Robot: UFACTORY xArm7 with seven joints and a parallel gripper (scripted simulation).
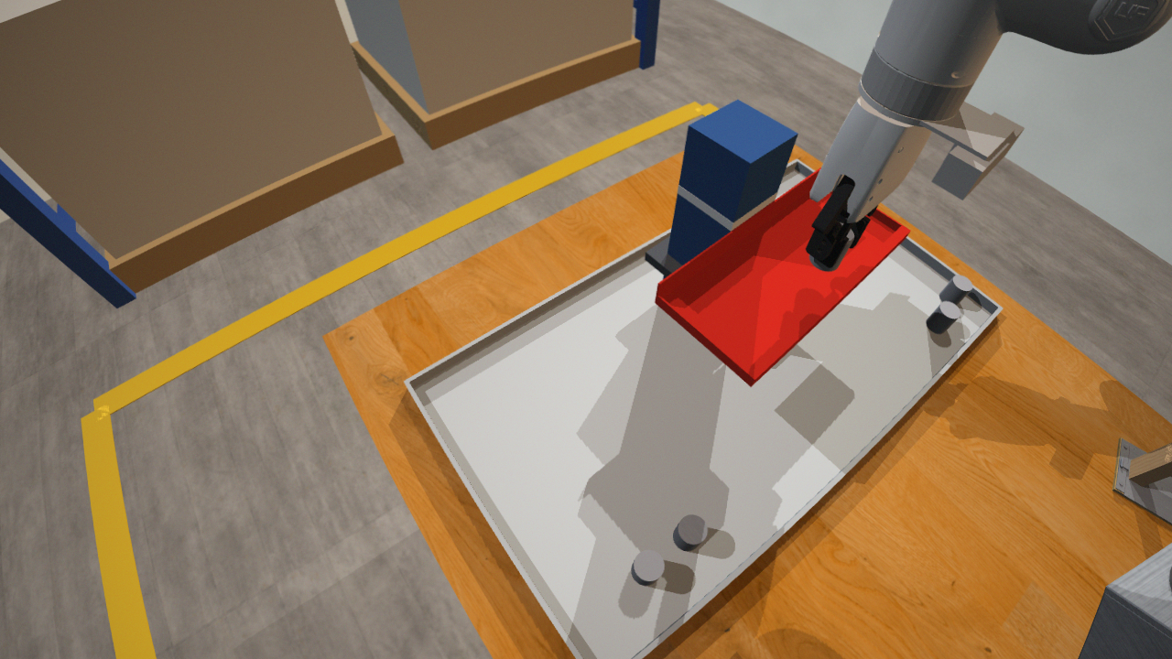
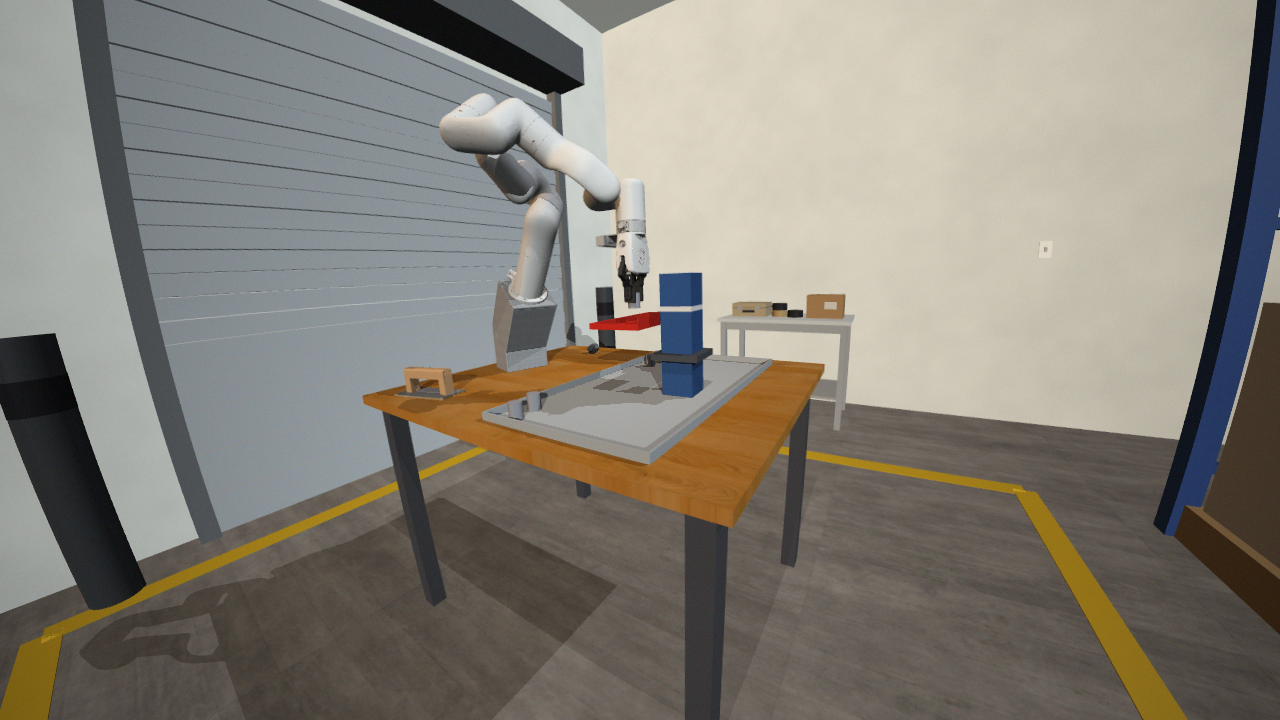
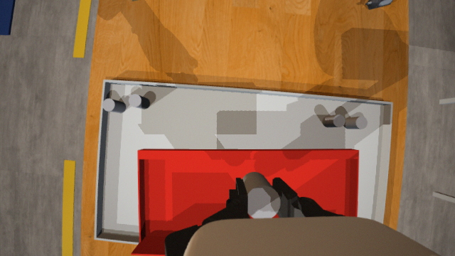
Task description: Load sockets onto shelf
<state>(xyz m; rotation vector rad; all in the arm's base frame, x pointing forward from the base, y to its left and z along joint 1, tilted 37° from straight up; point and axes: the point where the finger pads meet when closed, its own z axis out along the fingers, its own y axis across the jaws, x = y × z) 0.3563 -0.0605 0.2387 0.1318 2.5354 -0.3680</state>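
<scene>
My gripper [image 1: 837, 233] [image 2: 632, 293] [image 3: 257, 191] is shut on a grey socket [image 1: 821, 264] [image 2: 633, 304] [image 3: 264, 203], held upright above the red shelf [image 1: 729, 307] [image 2: 622, 323] [image 3: 156, 188]. No socket shows on the shelf; the gripper hides part of its floor. The shelf's back wall meets the blue post [image 1: 742, 131] [image 2: 682, 333] near the white band [image 1: 706, 206] [image 2: 681, 308]; exact alignment is unclear. Two sockets [image 1: 690, 528] [image 1: 647, 565] [image 3: 109, 104] [image 3: 135, 100] stand near one end of the tray. Two more [image 1: 956, 288] [image 1: 945, 315] [image 3: 338, 121] [image 3: 360, 122] stand near its other end.
The pale tray [image 1: 507, 426] [image 2: 608, 425] [image 3: 124, 142] has a low rim and lies under the shelf. A dark collar [image 1: 662, 258] [image 2: 684, 356] sits low around the post. A wooden handle [image 1: 1151, 465] [image 2: 427, 374] on a metal plate lies on the table near the arm's base [image 2: 523, 335].
</scene>
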